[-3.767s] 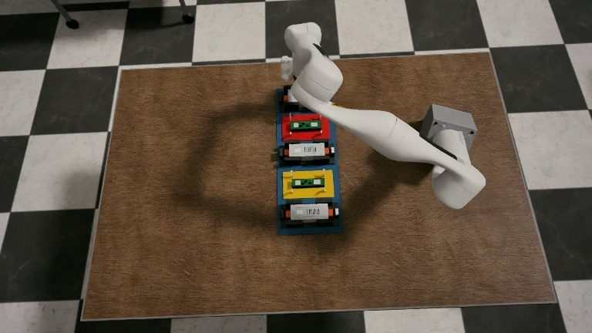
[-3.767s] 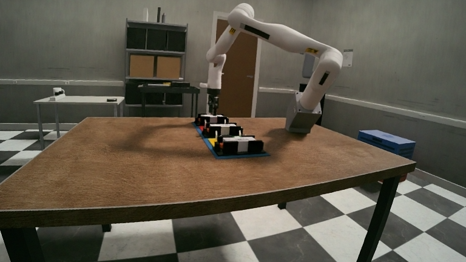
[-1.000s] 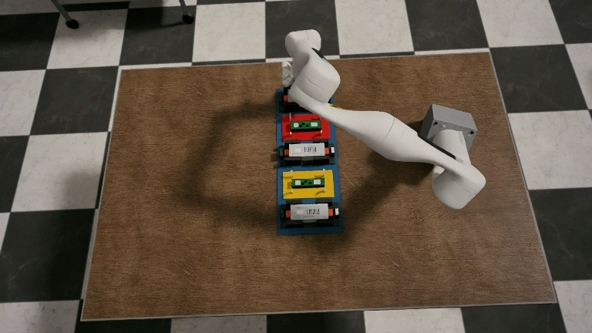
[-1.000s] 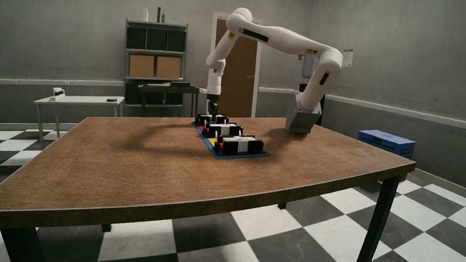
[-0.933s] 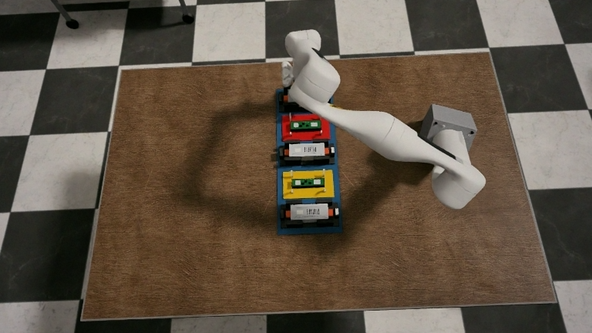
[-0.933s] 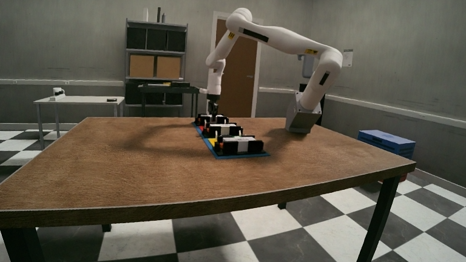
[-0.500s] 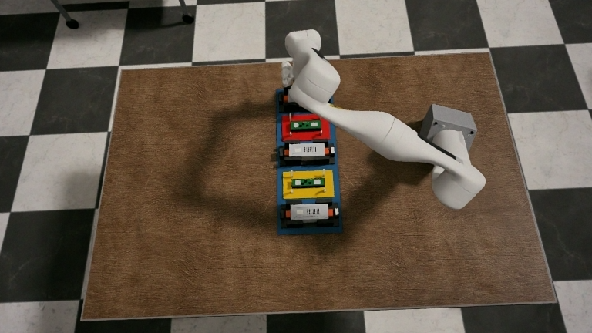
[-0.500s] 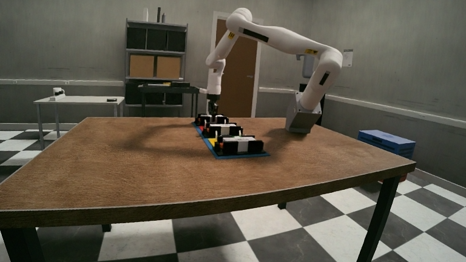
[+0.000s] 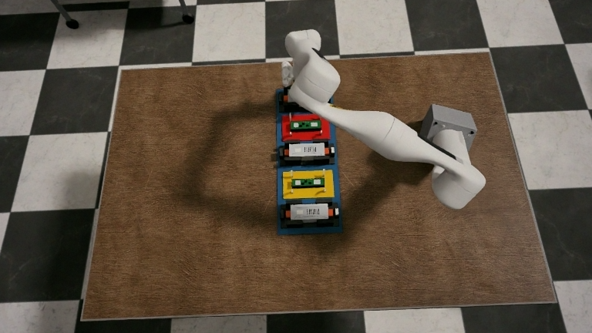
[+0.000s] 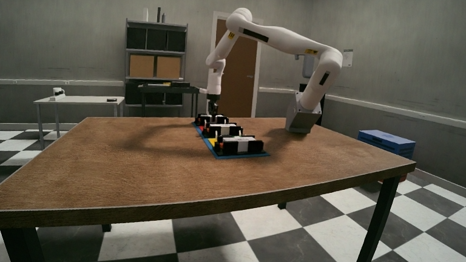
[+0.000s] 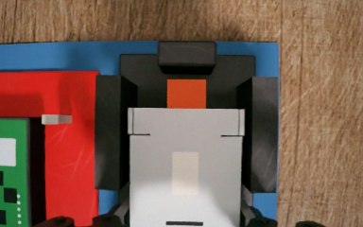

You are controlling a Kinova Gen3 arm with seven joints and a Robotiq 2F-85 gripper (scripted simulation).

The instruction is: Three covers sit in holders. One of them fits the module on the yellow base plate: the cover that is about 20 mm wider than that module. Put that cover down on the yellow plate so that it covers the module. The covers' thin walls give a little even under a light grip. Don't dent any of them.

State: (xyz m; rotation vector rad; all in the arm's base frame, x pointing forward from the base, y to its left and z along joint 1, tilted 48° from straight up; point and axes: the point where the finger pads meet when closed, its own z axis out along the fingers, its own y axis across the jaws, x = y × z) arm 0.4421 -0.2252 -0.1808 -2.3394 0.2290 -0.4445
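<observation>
Gripper [image 10: 213, 107] [image 11: 184, 208] fingers are closed against both long sides of a pale grey cover [image 11: 185, 170], which sits in the end holder [image 11: 109, 142], beside the red plate [image 9: 285, 135] [image 11: 71, 189]. This cover is smooth and boxy, with thin dark seam lines and a cream rectangle on top; an orange block [image 11: 186, 94] shows past its end. The holder is matt black with upright side walls.

Two more grey covers, the middle cover [image 9: 297, 150] and the near cover [image 9: 308, 211], lie in black holders with barcode-like marks on top. Between them, the yellow plate [image 9: 307, 195] carries a slim green module [image 9: 307, 182], uncovered, with slender white pegs around it. All stand on a long blue board [image 9: 309, 231] [image 11: 266, 61].

Beneath is a brown wood-grain table [image 9: 174, 250] [image 10: 172, 176] [image 11: 321, 118]. Around it are a black-and-white checkered floor [image 9: 227, 28] [image 10: 267, 221], grey walls, a brown door [image 10: 240, 80] and a metal shelf unit [image 10: 185, 46].

From above, the arm [image 9: 375, 130] [image 10: 285, 39] hides the gripper and most of the end holder; the wrist view cuts off the held cover's lower part.
</observation>
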